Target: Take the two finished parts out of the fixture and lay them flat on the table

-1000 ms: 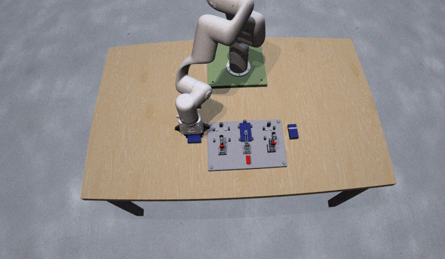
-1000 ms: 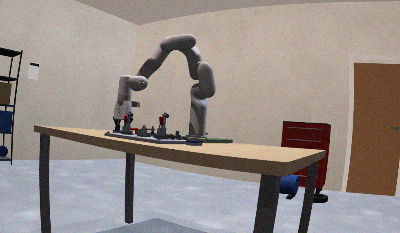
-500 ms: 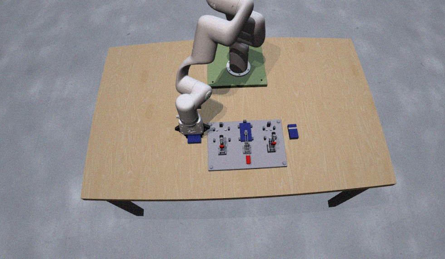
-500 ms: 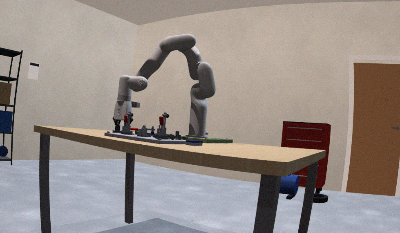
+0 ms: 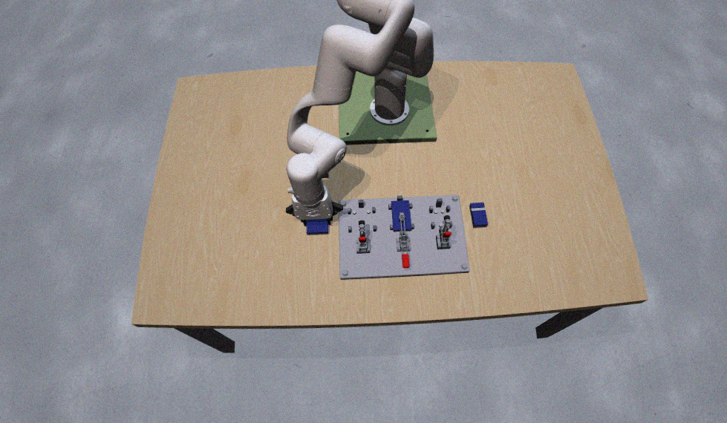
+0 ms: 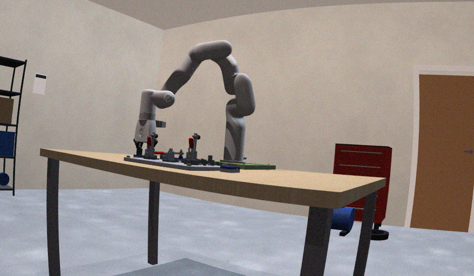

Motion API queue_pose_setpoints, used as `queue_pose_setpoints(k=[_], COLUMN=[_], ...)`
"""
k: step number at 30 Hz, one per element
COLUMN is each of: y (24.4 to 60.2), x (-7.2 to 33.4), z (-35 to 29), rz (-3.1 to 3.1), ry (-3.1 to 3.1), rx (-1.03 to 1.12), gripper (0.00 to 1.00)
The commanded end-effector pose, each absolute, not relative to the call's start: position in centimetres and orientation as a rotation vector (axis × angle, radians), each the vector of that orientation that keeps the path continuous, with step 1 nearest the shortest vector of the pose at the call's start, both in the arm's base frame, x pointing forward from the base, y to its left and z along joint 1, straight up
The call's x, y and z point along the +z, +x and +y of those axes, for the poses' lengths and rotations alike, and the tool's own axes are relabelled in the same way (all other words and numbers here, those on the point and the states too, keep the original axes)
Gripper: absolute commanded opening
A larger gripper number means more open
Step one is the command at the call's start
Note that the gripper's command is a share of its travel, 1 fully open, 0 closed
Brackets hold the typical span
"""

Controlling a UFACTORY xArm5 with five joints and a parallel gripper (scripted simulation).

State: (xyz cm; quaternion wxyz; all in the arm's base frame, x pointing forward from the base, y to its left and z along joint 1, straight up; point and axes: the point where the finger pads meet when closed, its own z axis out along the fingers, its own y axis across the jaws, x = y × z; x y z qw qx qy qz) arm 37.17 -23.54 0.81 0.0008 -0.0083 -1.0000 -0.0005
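The second finished part (image 5: 317, 226) is being set down on the counter (image 5: 223, 263), just beside the left edge of the grey fixture plate (image 5: 350, 263); the gripper (image 5: 312, 217) is standing over it with its jaws clamped on the blue part, most of which is hiding under the wrist in the top view. In the exterior view the part is sitting so low that it seems to be touching the wood or very nearly so, though I cannot tell which. The first finished part (image 5: 478, 214), its pale slot showing, is lying flat on the counter just beyond the plate's right edge. The blank (image 5: 401, 214) is sitting in the middle station with its clamp bar across it and the red handle (image 5: 405, 260) lying flat toward the front, so it appears clamped; the two outer stations are showing no part, their clamp handles raised. By my judgement the task is nearly through: the next move is calling for parting the jaws once the part is resting flat, then lifting straight up so the fingers are not dragging it or catching the nearby plate. The arm is arching high from its green base plate (image 5: 423, 133), the forearm dropping to a wrist pointing straight down.
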Motion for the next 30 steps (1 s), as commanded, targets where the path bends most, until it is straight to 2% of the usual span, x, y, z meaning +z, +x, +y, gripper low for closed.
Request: queue_pose_setpoints(k=[1,30], y=[37.31,37.32], x=[0.87,0.26], z=[-23.63,-23.64], rz=[-3.144,-3.144], ry=[-0.026,-0.026], rx=[0.002,0.002], gripper=[0.0,0.0])
